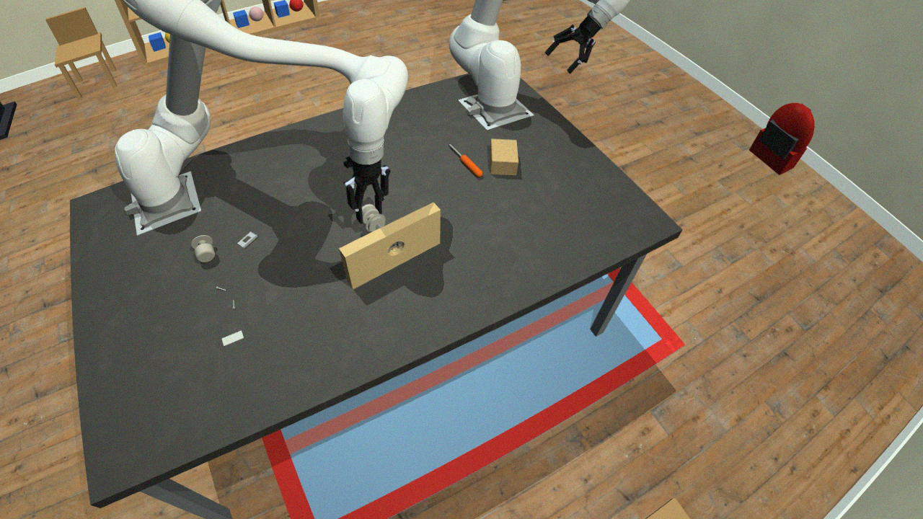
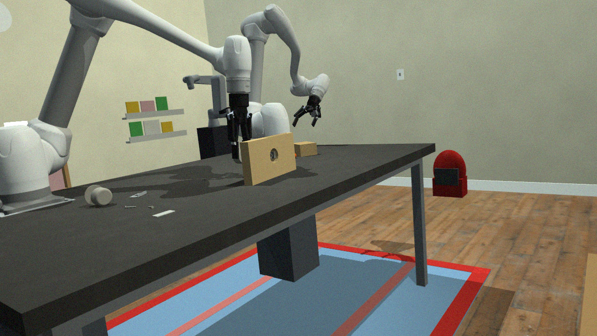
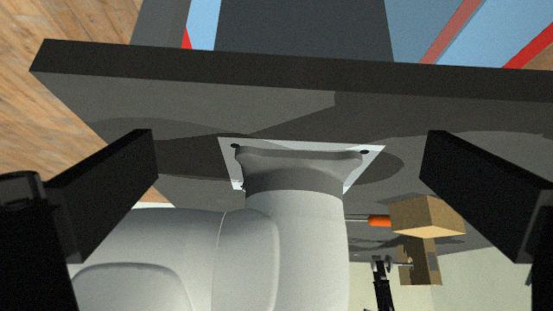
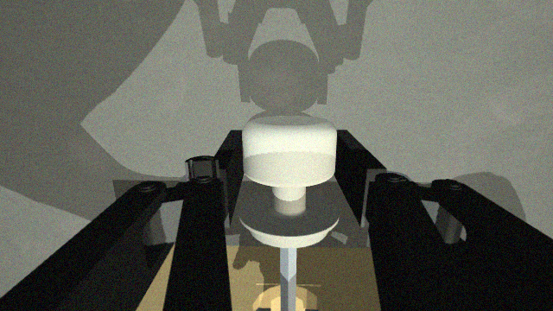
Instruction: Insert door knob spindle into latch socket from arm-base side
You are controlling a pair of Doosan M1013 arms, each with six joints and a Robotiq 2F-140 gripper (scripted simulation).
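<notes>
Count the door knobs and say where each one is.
2: one door knob in the right gripper, one spare knob on the table near the right arm's base. Others may be hidden.

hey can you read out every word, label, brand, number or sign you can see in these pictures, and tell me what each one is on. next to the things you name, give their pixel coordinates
No text can be read with certainty in any view.
Wrist of the right arm (image 1: 366, 152) (image 2: 238, 84): a tiny dark mark shows in the exterior view, too small to read.
Door piece (image 1: 394, 248) (image 2: 269, 160): no lettering visible.
White strip (image 1: 232, 338) (image 2: 163, 213): no lettering visible.
</notes>
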